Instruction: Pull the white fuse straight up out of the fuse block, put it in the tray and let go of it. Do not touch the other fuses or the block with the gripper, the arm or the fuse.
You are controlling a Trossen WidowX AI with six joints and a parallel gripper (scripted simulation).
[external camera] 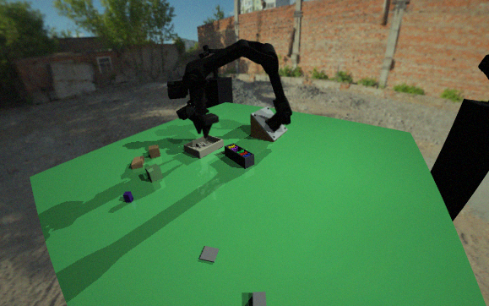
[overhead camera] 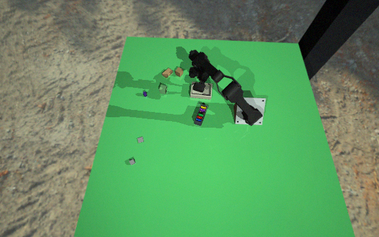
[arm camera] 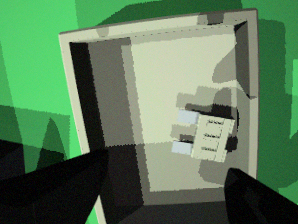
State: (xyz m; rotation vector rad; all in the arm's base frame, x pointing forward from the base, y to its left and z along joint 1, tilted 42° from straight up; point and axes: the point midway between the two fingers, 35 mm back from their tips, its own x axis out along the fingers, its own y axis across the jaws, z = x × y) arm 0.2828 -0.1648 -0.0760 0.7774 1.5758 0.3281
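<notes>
The white fuse (arm camera: 212, 137) lies on its side on the floor of the tray (overhead camera: 201, 97) (external camera: 212, 149) (arm camera: 170, 65), near one wall, its two pale prongs pointing toward the tray's middle. My gripper (overhead camera: 199, 88) (external camera: 205, 136) (arm camera: 167, 168) is open over the tray, its fingers spread wide apart with nothing between them. The black fuse block (overhead camera: 201, 114) (external camera: 243, 161) stands beside the tray, with yellow, purple, green, red and blue fuses in it and a dark gap between the purple and green ones. The gripper is apart from the block.
Two orange-brown blocks (overhead camera: 167, 72) (external camera: 154, 151), a grey-green block (overhead camera: 163, 88) (external camera: 154, 173) and a small purple block (overhead camera: 144, 93) (external camera: 128, 197) lie on the far side of the tray from the arm's base. A flat grey tile (overhead camera: 140, 139) (external camera: 209, 254) and a grey cube (overhead camera: 131, 161) (external camera: 259, 299) lie farther off.
</notes>
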